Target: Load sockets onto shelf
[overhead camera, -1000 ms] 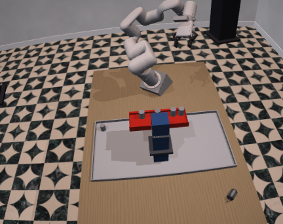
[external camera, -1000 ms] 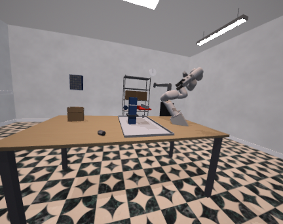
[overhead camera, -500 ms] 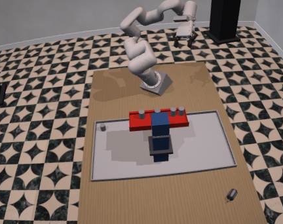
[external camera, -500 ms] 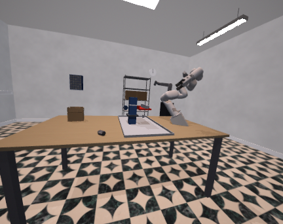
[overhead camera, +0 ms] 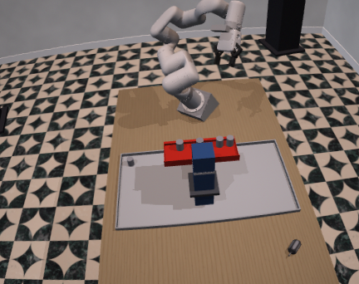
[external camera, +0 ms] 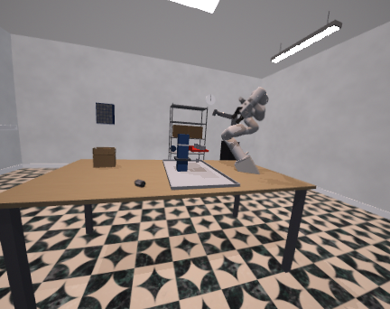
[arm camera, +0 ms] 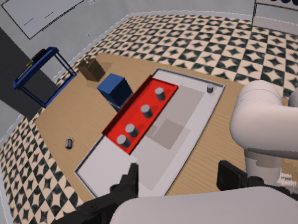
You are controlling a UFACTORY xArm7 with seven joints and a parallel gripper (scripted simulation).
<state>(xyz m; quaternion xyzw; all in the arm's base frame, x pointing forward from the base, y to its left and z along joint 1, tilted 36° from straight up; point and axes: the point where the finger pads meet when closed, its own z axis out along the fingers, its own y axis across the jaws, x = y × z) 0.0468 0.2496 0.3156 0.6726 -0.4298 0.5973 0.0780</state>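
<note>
End effector (overhead camera: 228,58) spread wide, nothing between the fingers; it hangs high above the floor, beyond the far edge of the worktop (overhead camera: 164,257), well apart from the shelf. Arm (overhead camera: 179,72) folded back over its base (overhead camera: 209,109), which sits at the far end of the worktop.

Red shelf (overhead camera: 174,156) is mounted on the blue post (overhead camera: 203,155); post stands on a dark foot (overhead camera: 192,192) inside the grey tray (overhead camera: 256,183). White band on the post cannot be made out in any view.

Four sockets stand upright on the shelf, in a row along its far side:
- one (overhead camera: 179,144) left of the post
- one (overhead camera: 199,140) just behind the post top, partly hidden in the top view
- two (overhead camera: 218,141) (overhead camera: 229,139) right of the post, close together

All four look to be inside the rim. Wrist view confirms four grey tops on the red shelf (arm camera: 141,115).

Fifth socket (overhead camera: 130,161) stands upright on the tray floor near its far left corner, well apart from the shelf.

Small dark object (overhead camera: 294,247) lies on the bare worktop near the front right corner, outside the tray
</note>
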